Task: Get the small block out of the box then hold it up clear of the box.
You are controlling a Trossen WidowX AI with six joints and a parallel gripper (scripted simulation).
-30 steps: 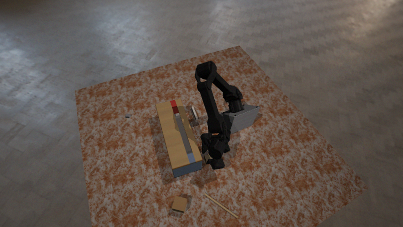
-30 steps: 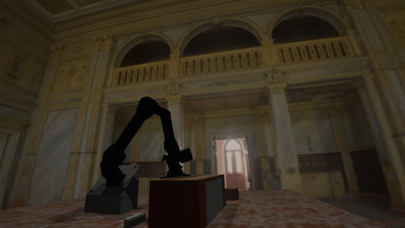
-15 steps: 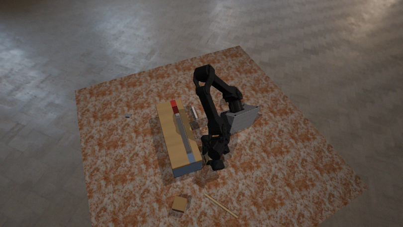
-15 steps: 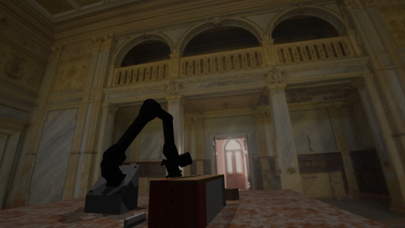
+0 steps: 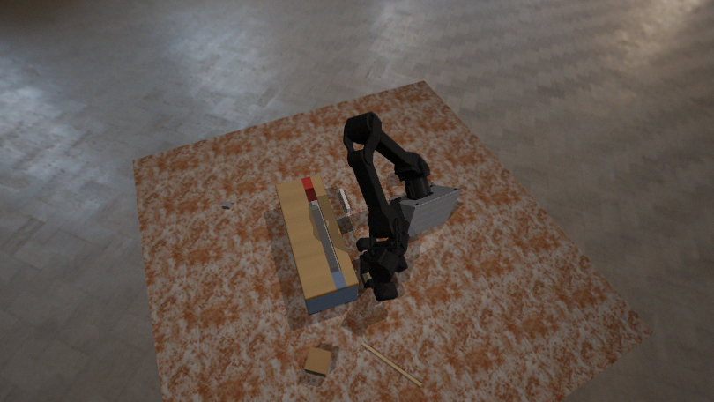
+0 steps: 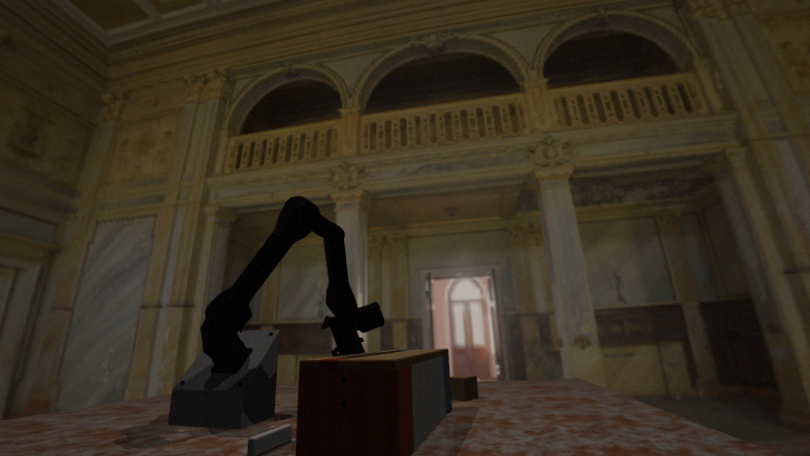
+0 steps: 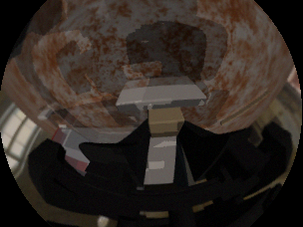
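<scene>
The box has a tan top, a red end and a blue end. A small tan block is outside it, at the foot of the pale grey strip by the blue end, close to a white bar. My gripper points down in front of the box near the blue end and is shut on the small tan block, one dark fingertip at each side. The block's underside and any gap to the table are hidden. In the exterior view the box hides the fingertips.
A larger tan block and a thin stick lie beyond the blue end. A small grey cube lies behind the box. Another white bar stands near the red end. My grey base faces the box front.
</scene>
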